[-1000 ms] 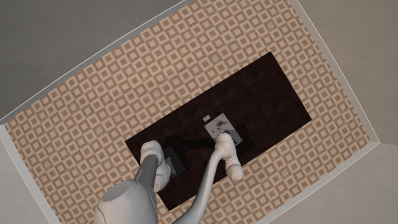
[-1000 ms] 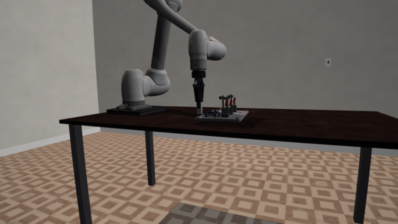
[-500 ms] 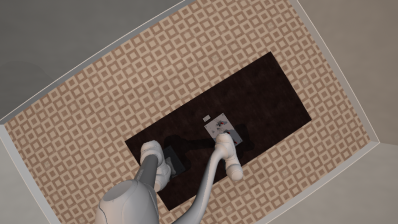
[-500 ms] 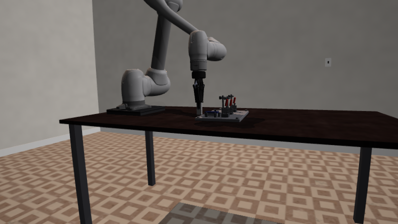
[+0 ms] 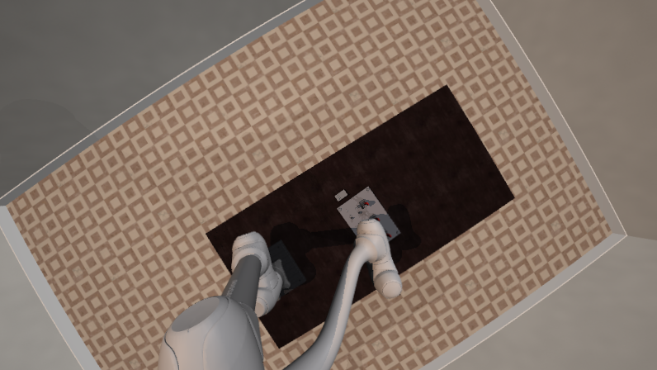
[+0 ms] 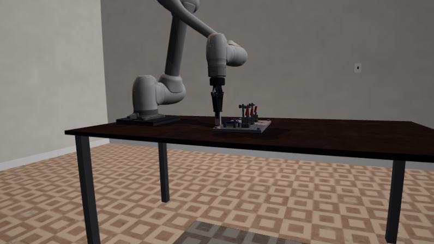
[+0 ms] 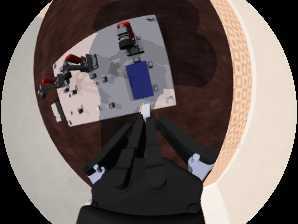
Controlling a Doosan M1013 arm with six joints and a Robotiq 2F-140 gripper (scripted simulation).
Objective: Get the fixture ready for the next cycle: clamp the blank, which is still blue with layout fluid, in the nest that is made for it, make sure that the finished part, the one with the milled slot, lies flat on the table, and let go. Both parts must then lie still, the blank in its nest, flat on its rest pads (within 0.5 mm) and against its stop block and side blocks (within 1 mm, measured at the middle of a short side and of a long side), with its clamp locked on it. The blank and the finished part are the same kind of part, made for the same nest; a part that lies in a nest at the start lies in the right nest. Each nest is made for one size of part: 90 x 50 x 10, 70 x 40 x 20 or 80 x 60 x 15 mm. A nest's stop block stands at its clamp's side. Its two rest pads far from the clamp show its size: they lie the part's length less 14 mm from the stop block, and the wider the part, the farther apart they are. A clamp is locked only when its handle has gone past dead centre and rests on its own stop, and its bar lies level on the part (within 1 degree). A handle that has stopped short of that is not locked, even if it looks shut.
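Closed on nothing, the fingers (image 6: 217,119) stand beside the blue blank (image 6: 231,122) (image 7: 140,80), right of centre in the wrist view, apparently to nudge it toward its stop block (image 7: 139,59).

The arm (image 5: 340,303) (image 6: 194,18) runs out of frame above and below; its wrist hides part of the plate (image 5: 353,213). The slot is too small to tell.

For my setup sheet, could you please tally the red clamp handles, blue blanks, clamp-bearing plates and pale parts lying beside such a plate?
Red handles: 3
Blue blank: 1
Plate: 1
Pale part: 1
Total: 6
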